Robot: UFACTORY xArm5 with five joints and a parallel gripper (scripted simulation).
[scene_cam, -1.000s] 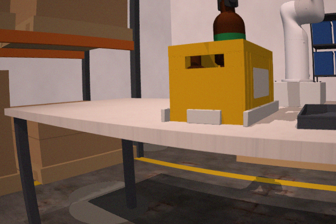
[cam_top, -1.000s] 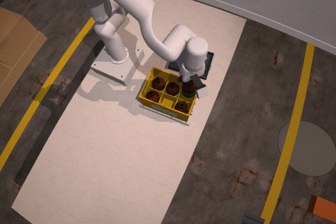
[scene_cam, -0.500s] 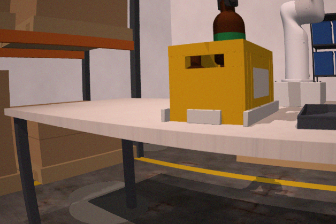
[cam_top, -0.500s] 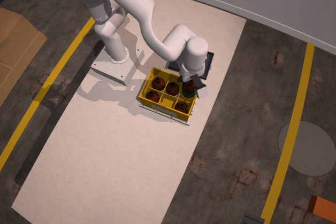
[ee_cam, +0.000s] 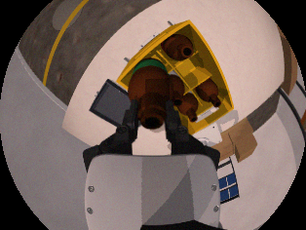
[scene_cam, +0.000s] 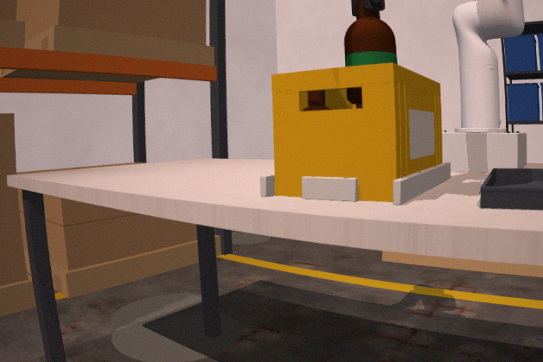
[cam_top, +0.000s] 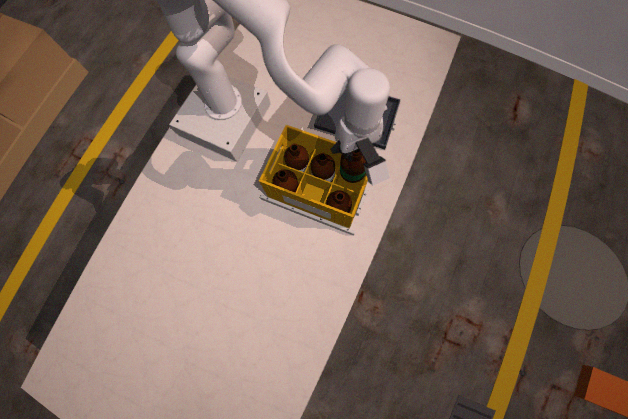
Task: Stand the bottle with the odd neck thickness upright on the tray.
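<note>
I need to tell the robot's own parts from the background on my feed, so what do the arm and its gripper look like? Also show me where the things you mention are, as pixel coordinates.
The robot arm (cam_top: 276,43) (scene_cam: 478,63) is glossy white, with smooth rounded links and a round flange on a pale block base (cam_top: 236,152) (scene_cam: 521,149). The gripper (scene_cam: 367,2) (ee_cam: 151,108) has a light grey housing with small screws, and black linked fingers. I see no cables.

the pale table (cam_top: 203,271) (scene_cam: 175,191) (ee_cam: 258,34) carries the yellow crate (cam_top: 271,188) (scene_cam: 333,142) (ee_cam: 219,68). in the exterior view, light low strips (cam_top: 304,214) (scene_cam: 329,188) stand on the table around the crate, and the dark tray (cam_top: 394,119) (scene_cam: 511,200) (ee_cam: 111,103) lies to the right. behind, also on the table, is the white block (cam_top: 203,138) (scene_cam: 504,153) under the arm.
</note>
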